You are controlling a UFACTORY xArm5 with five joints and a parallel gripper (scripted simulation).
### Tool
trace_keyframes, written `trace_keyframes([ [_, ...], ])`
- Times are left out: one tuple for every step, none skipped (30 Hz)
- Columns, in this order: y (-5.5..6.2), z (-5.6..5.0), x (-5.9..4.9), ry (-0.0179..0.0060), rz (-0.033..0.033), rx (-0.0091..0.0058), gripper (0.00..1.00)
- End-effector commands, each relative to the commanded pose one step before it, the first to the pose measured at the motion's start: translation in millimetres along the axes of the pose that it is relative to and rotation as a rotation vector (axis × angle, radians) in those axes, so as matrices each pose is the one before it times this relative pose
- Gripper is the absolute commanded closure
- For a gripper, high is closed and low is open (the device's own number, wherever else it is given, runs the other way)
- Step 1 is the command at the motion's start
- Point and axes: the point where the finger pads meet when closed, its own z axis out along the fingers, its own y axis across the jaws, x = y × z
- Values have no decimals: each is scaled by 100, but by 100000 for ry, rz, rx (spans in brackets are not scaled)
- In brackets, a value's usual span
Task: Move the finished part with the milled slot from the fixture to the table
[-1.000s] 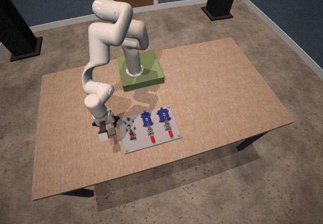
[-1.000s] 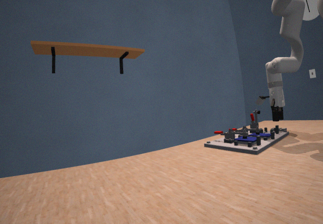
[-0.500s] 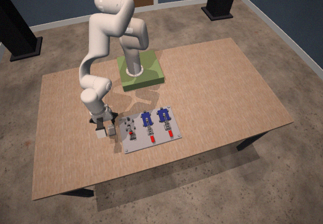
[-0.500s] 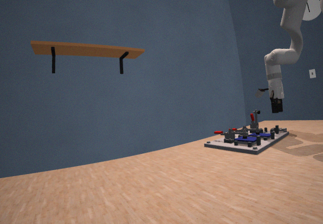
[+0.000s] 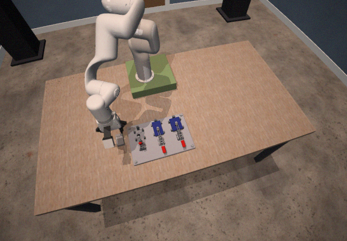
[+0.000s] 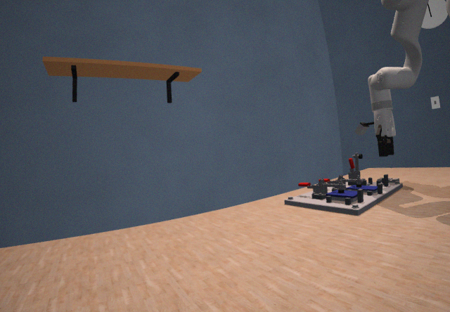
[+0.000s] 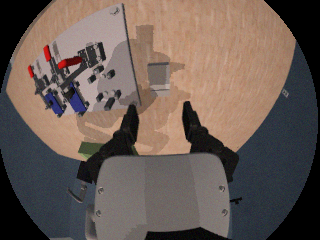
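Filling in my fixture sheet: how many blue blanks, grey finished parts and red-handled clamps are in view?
Blue blanks: 2
Grey finished part: 1
Red-handled clamps: 3
Total: 6
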Motion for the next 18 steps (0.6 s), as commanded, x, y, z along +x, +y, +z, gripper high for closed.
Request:
trace_keyframes([
  [72, -144, 120, 346, -2, -209, 31],
  [0, 0, 0, 0, 0, 0, 31],
  [0, -1, 0, 0, 0, 0, 31],
  [0, -7, 0, 0, 0, 0, 31],
  [0, -17, 0, 0, 0, 0, 31],
  [0, -32, 0, 0, 0, 0, 31],
  [0, -51, 0, 0, 0, 0, 31],
  [0, -72, 0, 0, 0, 0, 31],
  [-1, -96, 0, 0, 0, 0, 31],
  [-1, -121, 0, 0, 0, 0, 31],
  [-1, -147, 1, 0, 0, 0, 31],
  [-1, -173, 1, 0, 0, 0, 31],
  [-2, -199, 1, 0, 0, 0, 31],
  [-2, -225, 1, 0, 0, 0, 31],
  [-2, -250, 1, 0, 0, 0, 31],
  [0, 0, 0, 0, 0, 0, 31],
  [0, 0, 0, 0, 0, 0, 31],
  [-2, -273, 2, 0, 0, 0, 31],
])
